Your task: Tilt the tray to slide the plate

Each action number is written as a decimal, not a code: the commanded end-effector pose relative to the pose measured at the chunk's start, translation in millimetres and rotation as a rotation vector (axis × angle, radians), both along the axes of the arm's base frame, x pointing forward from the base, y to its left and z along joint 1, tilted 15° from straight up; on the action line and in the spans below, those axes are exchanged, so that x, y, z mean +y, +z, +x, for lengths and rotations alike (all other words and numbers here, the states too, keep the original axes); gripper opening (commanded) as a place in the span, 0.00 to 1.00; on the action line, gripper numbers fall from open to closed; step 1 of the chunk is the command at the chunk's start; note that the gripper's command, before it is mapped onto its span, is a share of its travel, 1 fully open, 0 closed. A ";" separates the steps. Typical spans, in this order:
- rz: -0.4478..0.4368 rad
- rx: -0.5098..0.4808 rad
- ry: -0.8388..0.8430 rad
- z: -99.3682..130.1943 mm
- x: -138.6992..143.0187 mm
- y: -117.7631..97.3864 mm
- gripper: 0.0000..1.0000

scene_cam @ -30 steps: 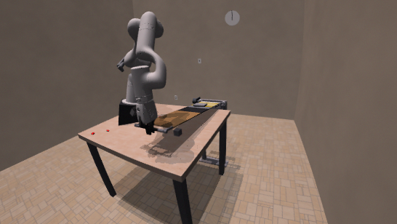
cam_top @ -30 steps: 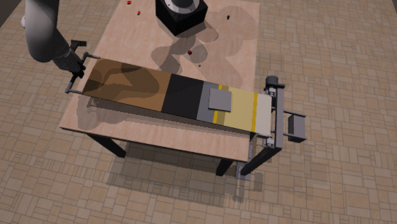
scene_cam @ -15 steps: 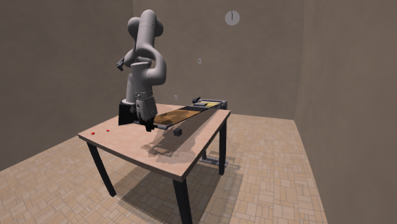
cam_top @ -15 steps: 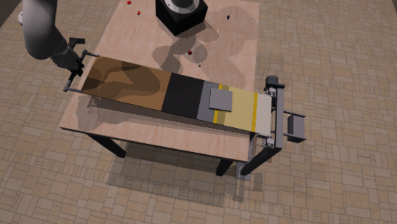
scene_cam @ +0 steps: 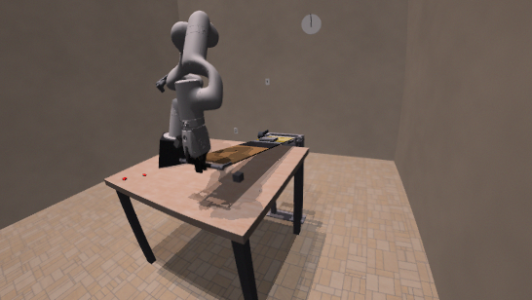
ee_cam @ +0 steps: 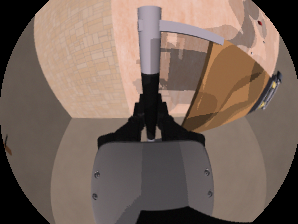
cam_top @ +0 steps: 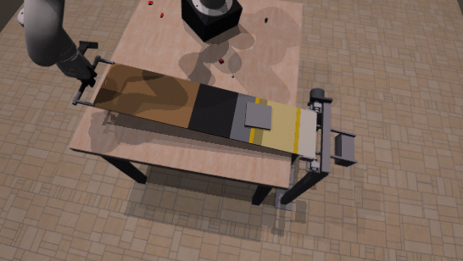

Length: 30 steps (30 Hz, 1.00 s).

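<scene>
The long tray (cam_top: 148,95) (scene_cam: 234,152) (ee_cam: 226,90) has brown, black and grey sections, then a pale tinted band (cam_top: 281,123) between two solid yellow lines. The square steel plate (cam_top: 258,116) lies flat across the yellow line nearer the arm (cam_top: 252,136), partly on the grey section and partly in the band. My gripper (cam_top: 89,77) (scene_cam: 199,166) (ee_cam: 150,100) is shut on the tray's handle bar (cam_top: 80,91) (ee_cam: 148,43) at the brown end. That end is held up off the table, so the bed slopes down towards the band end.
The tray's far end is hinged on a grey pivot frame (cam_top: 324,127) (scene_cam: 287,134) at the table's edge. A small dark rest block (scene_cam: 238,176) stands on the table (cam_top: 170,157) beneath the tray. The arm's black base (cam_top: 211,17) and small red markers (cam_top: 161,15) lie behind.
</scene>
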<state>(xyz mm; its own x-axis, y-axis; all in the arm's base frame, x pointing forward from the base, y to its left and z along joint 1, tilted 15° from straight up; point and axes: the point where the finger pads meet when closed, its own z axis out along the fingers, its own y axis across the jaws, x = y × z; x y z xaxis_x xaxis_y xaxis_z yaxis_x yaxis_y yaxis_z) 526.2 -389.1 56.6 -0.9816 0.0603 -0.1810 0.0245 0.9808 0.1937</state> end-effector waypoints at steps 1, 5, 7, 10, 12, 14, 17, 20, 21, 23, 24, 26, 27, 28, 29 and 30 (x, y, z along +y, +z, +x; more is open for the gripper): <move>-0.003 -0.001 -0.002 9.7 1.4 -49.4 0.00; -0.003 -0.001 -0.002 9.7 1.4 -49.4 0.00; -0.003 -0.001 -0.002 8.7 1.0 -44.4 0.00; -0.003 -0.001 -0.002 -0.9 -1.0 6.8 0.00; -0.003 -0.001 -0.002 -4.4 -1.0 25.6 0.00; -0.003 -0.001 -0.002 -0.9 -1.0 6.8 0.00; -0.003 -0.001 -0.002 8.7 1.0 -44.4 0.00; -0.003 -0.001 -0.002 9.7 1.4 -49.4 0.00; -0.003 -0.001 -0.002 9.7 1.4 -49.4 0.00; -0.003 -0.001 -0.002 9.7 1.4 -49.4 0.00; -0.003 -0.001 -0.002 8.7 1.0 -44.4 0.00; -0.003 -0.001 -0.002 2.6 -0.6 -11.9 0.00; -0.003 -0.001 -0.002 -0.9 -1.0 6.9 0.00; -0.003 -0.001 -0.002 -3.5 -1.0 20.6 0.00; -0.003 -0.001 -0.002 -4.4 -1.0 25.6 0.00; -0.003 -0.001 -0.002 -3.5 -1.0 20.6 0.00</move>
<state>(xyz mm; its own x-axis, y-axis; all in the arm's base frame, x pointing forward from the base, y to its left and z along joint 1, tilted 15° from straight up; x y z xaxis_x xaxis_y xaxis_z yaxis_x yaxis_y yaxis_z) 528.9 -388.5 38.1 -0.9817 0.0616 -0.1799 0.0264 0.9811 0.1917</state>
